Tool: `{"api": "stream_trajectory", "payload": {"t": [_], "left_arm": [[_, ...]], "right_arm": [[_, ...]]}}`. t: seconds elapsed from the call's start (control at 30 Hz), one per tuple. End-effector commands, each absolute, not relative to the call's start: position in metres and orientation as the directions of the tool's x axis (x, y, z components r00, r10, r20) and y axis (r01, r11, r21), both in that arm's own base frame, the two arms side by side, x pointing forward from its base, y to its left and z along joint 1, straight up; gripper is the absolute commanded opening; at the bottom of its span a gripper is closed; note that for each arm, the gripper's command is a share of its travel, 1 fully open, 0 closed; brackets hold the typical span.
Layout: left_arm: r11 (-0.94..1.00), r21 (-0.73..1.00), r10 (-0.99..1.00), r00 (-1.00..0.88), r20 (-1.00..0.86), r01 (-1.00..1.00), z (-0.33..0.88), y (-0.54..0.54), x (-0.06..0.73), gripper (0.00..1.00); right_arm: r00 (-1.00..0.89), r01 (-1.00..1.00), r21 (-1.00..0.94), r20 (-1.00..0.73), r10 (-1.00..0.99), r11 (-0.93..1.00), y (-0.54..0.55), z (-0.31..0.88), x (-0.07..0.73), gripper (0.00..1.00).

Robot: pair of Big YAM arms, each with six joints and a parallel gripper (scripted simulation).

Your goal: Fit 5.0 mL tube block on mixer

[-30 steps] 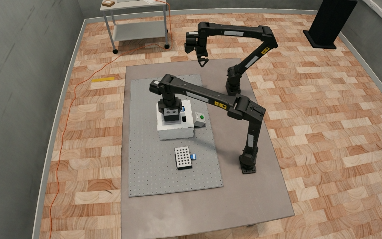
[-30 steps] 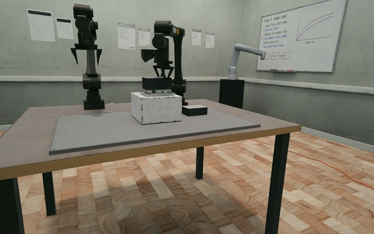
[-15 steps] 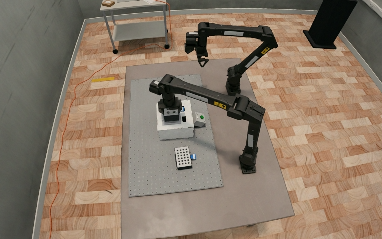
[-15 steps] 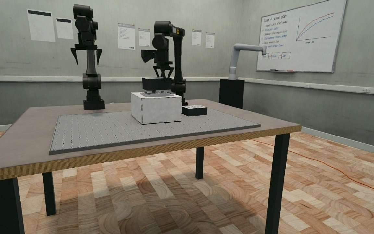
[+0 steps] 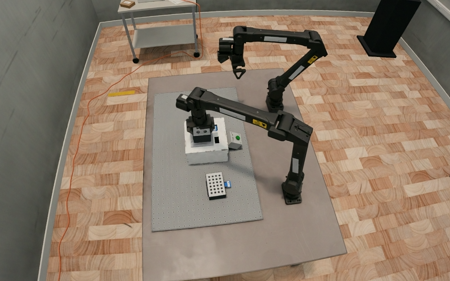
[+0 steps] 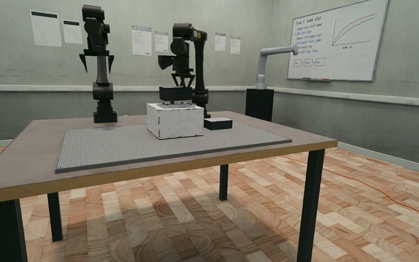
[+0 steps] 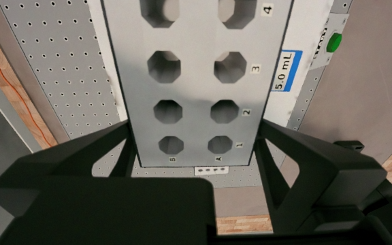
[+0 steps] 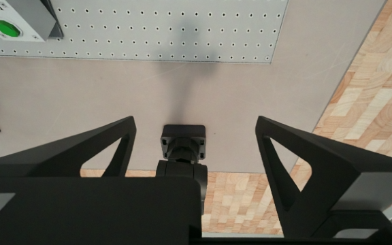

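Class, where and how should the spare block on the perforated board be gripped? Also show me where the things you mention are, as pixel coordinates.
Probably from straight above, across the spare block's (image 5: 215, 184) (image 6: 218, 124) long sides near one end: it lies flat, its narrower width suits that, and the lever (image 5: 227, 184) juts mid-side.

Block's far end (image 7: 196, 41) cut off, back lip hidden.

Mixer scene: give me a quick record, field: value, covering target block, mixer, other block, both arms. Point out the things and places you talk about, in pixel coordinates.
target block: 5.0 mL block (image 5: 202, 137) (image 6: 175, 94) (image 7: 196, 92), above the plate
mixer: white (image 5: 206, 156) (image 6: 180, 122), on the pegboard
other block: many-holed block (image 5: 215, 185) (image 6: 218, 123), on the pegboard beside the mixer
left gripper: (image 5: 201, 130) (image 6: 183, 85) (image 7: 196, 134) fingers shut on target block
right gripper: (image 5: 238, 75) (image 6: 97, 66) (image 8: 196, 119) fingers open, nothing held
latch: not engaged; block not seated
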State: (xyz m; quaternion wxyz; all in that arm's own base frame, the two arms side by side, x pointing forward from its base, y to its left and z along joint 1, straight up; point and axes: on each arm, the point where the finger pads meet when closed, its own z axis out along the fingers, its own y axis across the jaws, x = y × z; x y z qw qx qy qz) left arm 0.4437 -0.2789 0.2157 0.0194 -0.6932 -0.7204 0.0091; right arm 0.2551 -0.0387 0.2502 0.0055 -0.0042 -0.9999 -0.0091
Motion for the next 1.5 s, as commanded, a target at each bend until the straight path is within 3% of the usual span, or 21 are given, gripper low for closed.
{"api": "stream_trajectory", "payload": {"t": [0.0, 1.47], "left_arm": [[0.050, 0.072, 0.997, -0.045, -0.065, 0.996, 0.276, -0.287, 0.468, 0.00], [0.045, 0.067, 0.997, -0.041, -0.063, 0.997, 0.272, -0.289, 0.469, 0.00]], "right_arm": [[-0.999, 0.003, 0.007, -0.047, 0.004, 1.000, -0.037, 0.272, 0.265, 1.00], [-0.999, 0.004, 0.007, -0.039, 0.004, 1.000, -0.037, 0.268, 0.264, 1.00]]}}
